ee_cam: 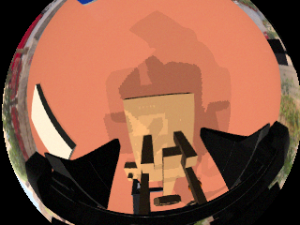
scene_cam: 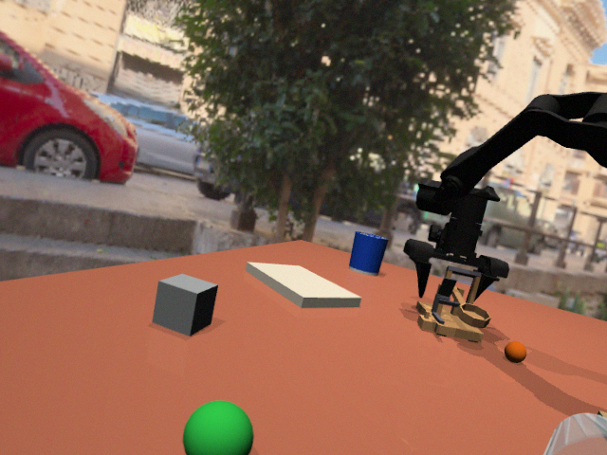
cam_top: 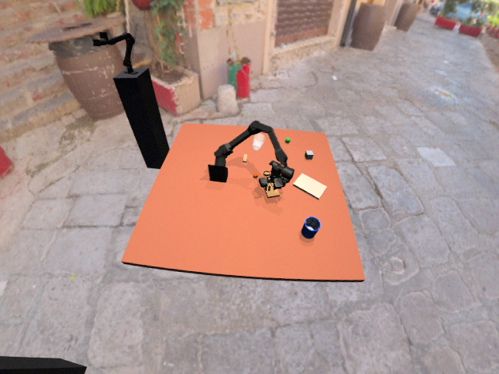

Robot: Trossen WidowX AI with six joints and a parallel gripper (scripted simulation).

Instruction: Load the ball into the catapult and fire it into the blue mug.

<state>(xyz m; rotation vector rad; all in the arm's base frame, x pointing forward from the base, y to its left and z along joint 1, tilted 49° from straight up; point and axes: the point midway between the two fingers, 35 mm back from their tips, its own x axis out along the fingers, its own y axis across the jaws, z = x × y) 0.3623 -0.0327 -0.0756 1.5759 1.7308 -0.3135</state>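
The wooden catapult (cam_top: 272, 192) (scene_cam: 453, 327) (ee_cam: 159, 110) stands upright on the table, its round cup on the side nearer the orange ball. The orange ball (cam_top: 255, 175) (scene_cam: 515, 351) lies on the table beside the catapult, outside the cup. The blue mug (cam_top: 309, 231) (scene_cam: 368, 252) stands upright, away from the catapult; its edge shows at the top of the wrist view (ee_cam: 87, 1). My gripper (cam_top: 270, 183) (scene_cam: 449, 298) (ee_cam: 160, 138) is open, pointing down, with its fingers on either side of the catapult's upright frame and nothing gripped. Contact with the frame cannot be told.
A cream slab (cam_top: 309, 185) (scene_cam: 303, 283) (ee_cam: 44, 127) lies near the catapult. A grey cube (cam_top: 309, 154) (scene_cam: 183, 304), a green ball (cam_top: 288, 139) (scene_cam: 218, 430), a clear cup (cam_top: 258, 141) (scene_cam: 580, 435) and a small wooden block (cam_top: 245, 158) are also on the table.
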